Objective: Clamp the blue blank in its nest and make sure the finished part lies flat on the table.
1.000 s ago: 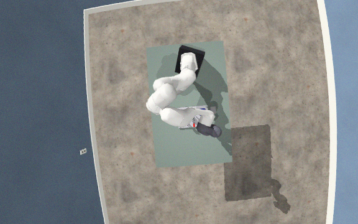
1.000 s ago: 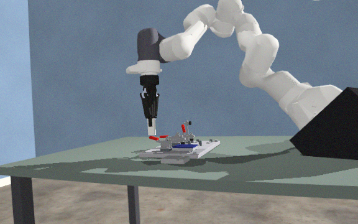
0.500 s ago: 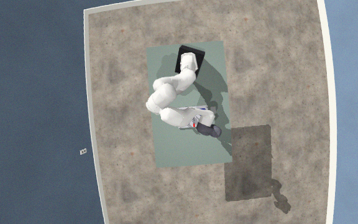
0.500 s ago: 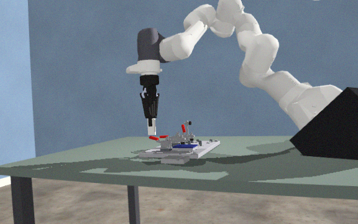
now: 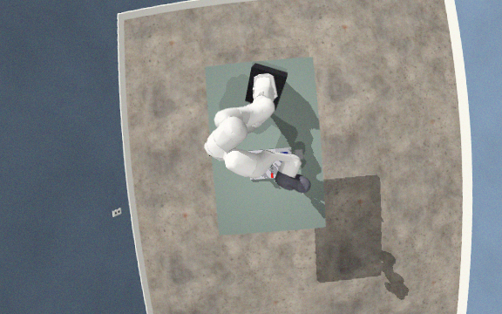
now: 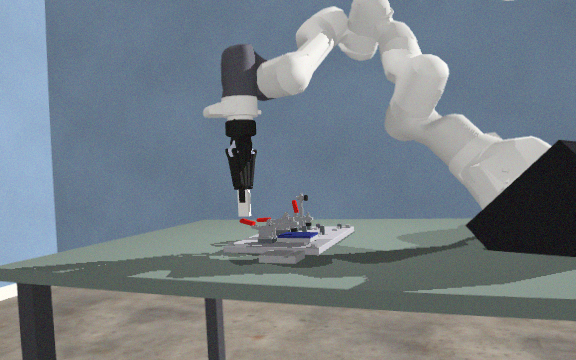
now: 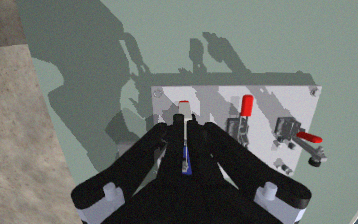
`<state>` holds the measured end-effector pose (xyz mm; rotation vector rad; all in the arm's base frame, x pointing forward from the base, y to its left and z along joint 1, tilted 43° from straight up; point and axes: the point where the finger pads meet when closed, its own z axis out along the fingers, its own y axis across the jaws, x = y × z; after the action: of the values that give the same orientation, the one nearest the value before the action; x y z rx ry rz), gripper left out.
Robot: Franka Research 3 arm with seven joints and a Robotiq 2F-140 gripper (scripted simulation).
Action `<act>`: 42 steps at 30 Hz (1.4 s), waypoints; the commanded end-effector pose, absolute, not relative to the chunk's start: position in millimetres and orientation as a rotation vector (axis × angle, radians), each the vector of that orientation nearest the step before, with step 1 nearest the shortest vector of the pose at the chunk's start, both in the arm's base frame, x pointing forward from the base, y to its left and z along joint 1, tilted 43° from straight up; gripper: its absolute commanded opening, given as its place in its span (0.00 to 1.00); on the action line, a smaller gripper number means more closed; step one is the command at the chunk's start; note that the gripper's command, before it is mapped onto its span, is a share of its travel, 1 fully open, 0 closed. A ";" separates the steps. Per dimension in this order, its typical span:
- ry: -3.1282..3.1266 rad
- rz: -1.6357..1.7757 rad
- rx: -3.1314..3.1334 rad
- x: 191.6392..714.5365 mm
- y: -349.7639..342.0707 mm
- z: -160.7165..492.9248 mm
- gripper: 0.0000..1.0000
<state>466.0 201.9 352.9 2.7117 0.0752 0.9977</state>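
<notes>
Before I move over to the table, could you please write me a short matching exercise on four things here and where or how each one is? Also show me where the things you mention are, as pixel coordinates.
1. claw (image 6: 244, 213) (image 7: 184, 110)
2. blank (image 6: 298, 235) (image 7: 189, 167)
3. small gray block (image 6: 279, 259) (image 7: 125, 149)
4. black block (image 5: 281, 81) (image 6: 543, 220)

A. under the arm's foot
B. blue on top
C. shut, holding nothing
D. beside the pale plate (image 5: 268, 151) (image 6: 337, 239) (image 7: 220, 91)

Pairs: 1-C, 2-B, 3-D, 4-A

So the fixture plate (image 6: 335, 240) (image 7: 210, 97) looks like smooth pale metal, handles (image 6: 247, 222) (image 7: 247, 105) are glossy red plastic, and the table (image 6: 133, 285) (image 7: 260, 45) looks matt and smooth right to its edges.
</notes>
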 end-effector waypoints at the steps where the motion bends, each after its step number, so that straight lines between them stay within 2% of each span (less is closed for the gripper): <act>1: 0.082 0.993 2.710 462.7 202.5 354.9 0.00; 42: 0.082 0.993 2.710 462.2 202.5 356.1 0.00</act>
<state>460.9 202.6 356.5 2.7119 0.0752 0.9907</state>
